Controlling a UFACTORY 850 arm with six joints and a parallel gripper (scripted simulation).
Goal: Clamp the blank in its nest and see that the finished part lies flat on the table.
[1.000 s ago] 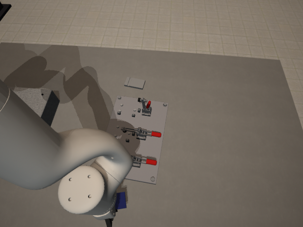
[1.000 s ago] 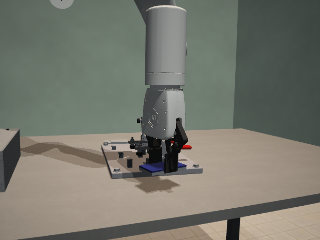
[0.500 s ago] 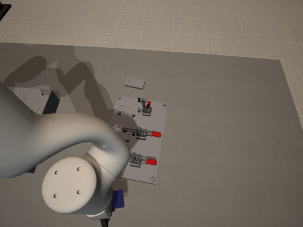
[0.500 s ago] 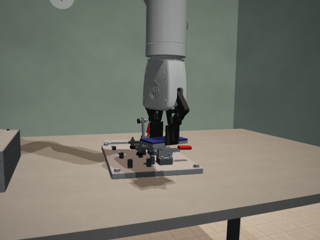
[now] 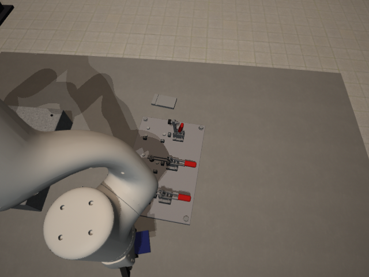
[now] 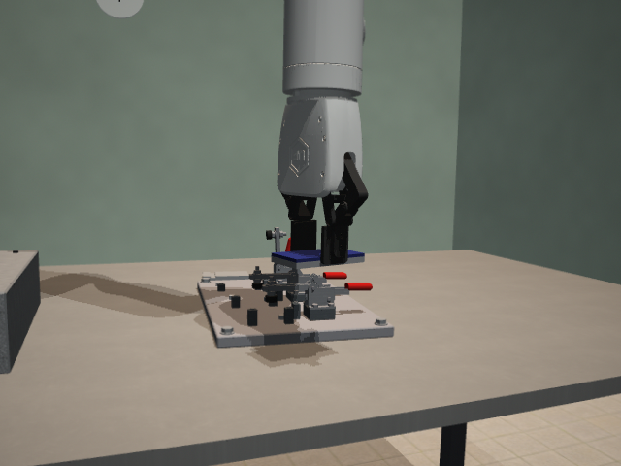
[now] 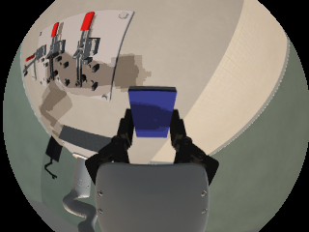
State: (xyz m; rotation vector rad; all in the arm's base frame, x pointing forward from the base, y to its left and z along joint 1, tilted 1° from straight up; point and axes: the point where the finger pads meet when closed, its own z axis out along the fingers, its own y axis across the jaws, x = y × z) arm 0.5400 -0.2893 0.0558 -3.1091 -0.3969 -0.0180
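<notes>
The blue blank (image 6: 306,256) hangs level in the air above the fixture plate (image 6: 350,328), pinched across its width by my end effector (image 6: 320,250), whose fingers press on its two long edges. Three clamps with red grips (image 5: 189,163) stand on the plate. The grey finished part (image 5: 164,101) lies flat on the tabletop (image 5: 268,149) just beyond the plate.

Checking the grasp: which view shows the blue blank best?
Wrist view: the blue blank fills the centre, its top face open, with the gripper shut on its long edges. The exterior view shows it edge-on, level, held above the fixture plate. The top view shows only a corner beside the arm.
</notes>
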